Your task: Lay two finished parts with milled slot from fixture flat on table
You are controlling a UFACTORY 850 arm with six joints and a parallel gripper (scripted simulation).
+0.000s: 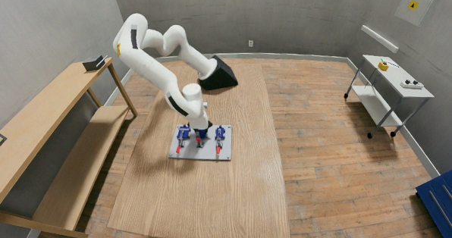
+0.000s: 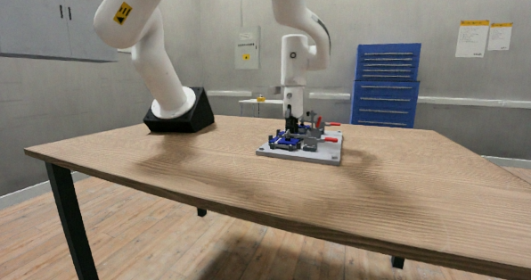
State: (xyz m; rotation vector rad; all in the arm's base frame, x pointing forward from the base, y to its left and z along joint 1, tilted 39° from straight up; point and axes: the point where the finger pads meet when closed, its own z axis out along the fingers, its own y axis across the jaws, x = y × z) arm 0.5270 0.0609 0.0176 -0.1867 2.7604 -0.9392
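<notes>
Top view: at frame centre the grey rectangular fixture plate carries three blue parts under red-handled toggle clamps, and the white arm's jaws sit closed on the middle blue part, likely to lift it. Exterior view: the jaws point straight down onto that part, mid-frame on the wooden table, the vertical approach probably keeping clear of the neighbouring clamps.

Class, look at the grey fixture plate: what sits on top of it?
On the fixture plate sit three blue parts with red-handled clamps. The gripper covers the middle part, jaws shut on it; its slot cannot be seen.
</notes>
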